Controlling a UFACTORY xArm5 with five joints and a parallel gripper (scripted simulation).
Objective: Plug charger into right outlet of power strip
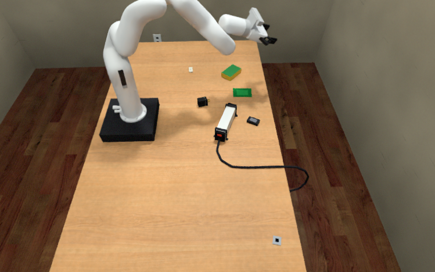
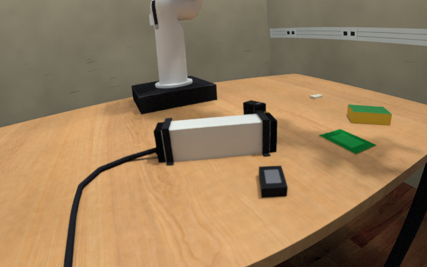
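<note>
Claw: my claw [image 1: 269,34] hangs high over the far right corner of the desk [image 1: 178,189], fingers spread wide, nothing between them.

Charger: the small black charger [image 1: 202,101] sits on the desk between the arm's base [image 1: 108,135] and the power strip [image 1: 226,116]; in the exterior view it peeks out just behind the strip's far end [image 2: 253,106]. It lies near the strip, not touching it as far as I can tell.

Bearing from claw: the charger is well apart from my claw, down at desk level and back toward the base. I judge that one reach inward and down is what the pickup turns on.

Strip axis: its long white body runs at a slant across the desk, cable [image 1: 262,166] leaving the red-switch end.

Outlets: I cannot see the slots in either view.

Prongs: they seem to point toward the strip, though they are too small to be sure.

Clutter near path: a green-topped block [image 1: 231,71], a flat green card [image 1: 242,92] and a small black box [image 1: 252,120].
</note>
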